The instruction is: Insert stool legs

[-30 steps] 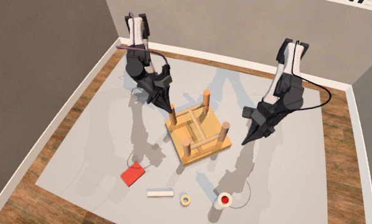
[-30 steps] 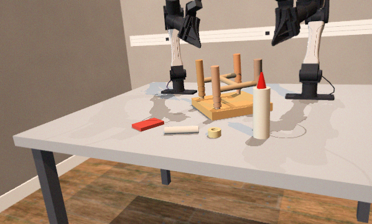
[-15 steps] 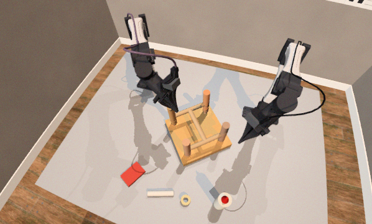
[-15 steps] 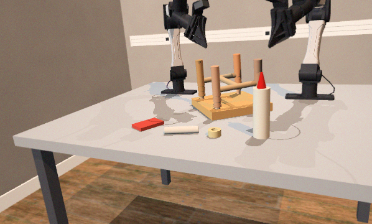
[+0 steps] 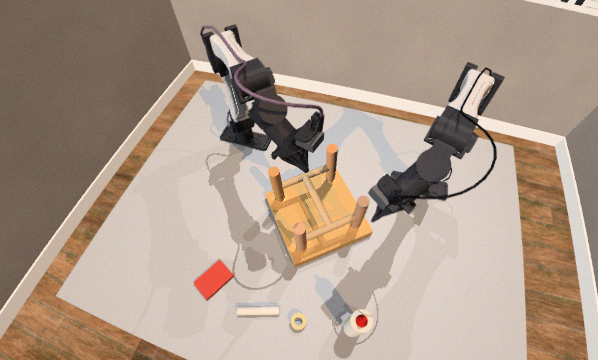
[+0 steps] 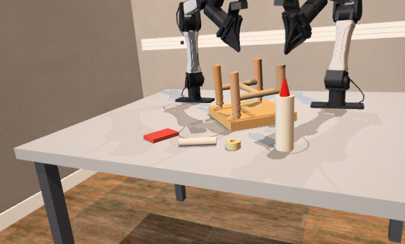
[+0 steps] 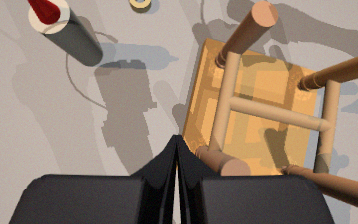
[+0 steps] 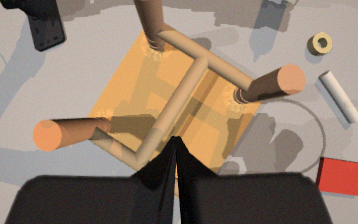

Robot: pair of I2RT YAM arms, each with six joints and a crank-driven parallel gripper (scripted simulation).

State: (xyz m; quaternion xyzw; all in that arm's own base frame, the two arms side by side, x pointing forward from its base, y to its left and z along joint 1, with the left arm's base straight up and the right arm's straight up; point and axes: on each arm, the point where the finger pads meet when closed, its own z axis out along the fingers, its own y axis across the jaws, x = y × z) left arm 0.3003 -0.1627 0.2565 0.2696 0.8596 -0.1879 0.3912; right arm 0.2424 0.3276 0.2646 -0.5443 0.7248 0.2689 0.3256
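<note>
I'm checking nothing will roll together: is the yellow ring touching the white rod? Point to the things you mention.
Apart. The top view shows a plain gap between the yellow ring point(image 5: 292, 322) point(image 6: 233, 146) point(image 7: 140, 8) point(image 8: 312, 45) and the white rod's point(image 5: 257, 311) point(image 6: 197, 141) point(image 8: 340, 97) near end.

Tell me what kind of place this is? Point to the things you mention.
It looks like a robot practice room: two robot arms point(image 5: 274, 107) point(image 5: 429, 165) stand on a table point(image 5: 154, 200) point(image 6: 114, 118), with an upside-down stool point(image 5: 289, 217) point(image 6: 254, 123) between them and a glue bottle point(image 5: 351, 326) point(image 6: 284, 125) nearby.

Shut end effector point(image 7: 177, 137) near upturned stool point(image 7: 260, 117); bottle point(image 7: 67, 35) apart.
</note>
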